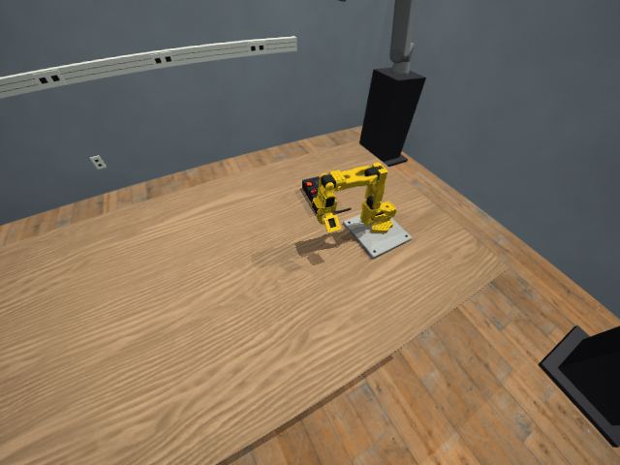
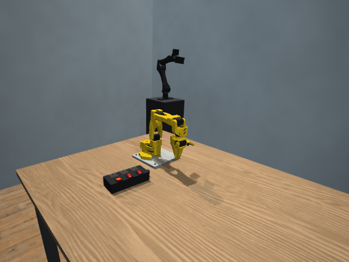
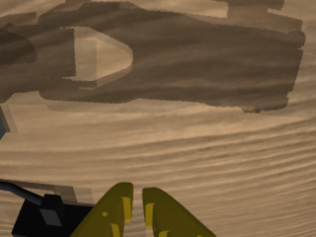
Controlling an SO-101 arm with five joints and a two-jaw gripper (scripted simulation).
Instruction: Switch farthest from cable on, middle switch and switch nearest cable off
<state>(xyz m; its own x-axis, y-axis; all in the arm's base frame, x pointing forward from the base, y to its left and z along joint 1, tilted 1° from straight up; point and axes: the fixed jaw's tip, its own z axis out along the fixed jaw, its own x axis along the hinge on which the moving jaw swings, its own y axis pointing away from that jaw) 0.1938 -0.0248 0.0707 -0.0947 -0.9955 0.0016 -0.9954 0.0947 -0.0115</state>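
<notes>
The black power strip (image 2: 126, 178) lies flat on the wooden table, right way up, with three red switches on top. The left switch (image 2: 118, 178) looks brighter than the middle one (image 2: 128, 175) and the right one (image 2: 139, 172). In the top view the strip (image 1: 310, 188) is mostly hidden behind the arm, and its thin cable (image 1: 343, 210) runs out toward the base. My gripper (image 2: 178, 156) is shut and empty. It points down just above the bare table, right of the strip and apart from it. The wrist view shows the shut fingers and the strip's cable end (image 3: 45, 229) at the lower left.
The arm stands on a grey base plate (image 2: 154, 159) behind the strip. A black pedestal (image 2: 164, 112) with a black arm stands past the table's far edge. The table's left edge (image 2: 28, 186) is close to the strip.
</notes>
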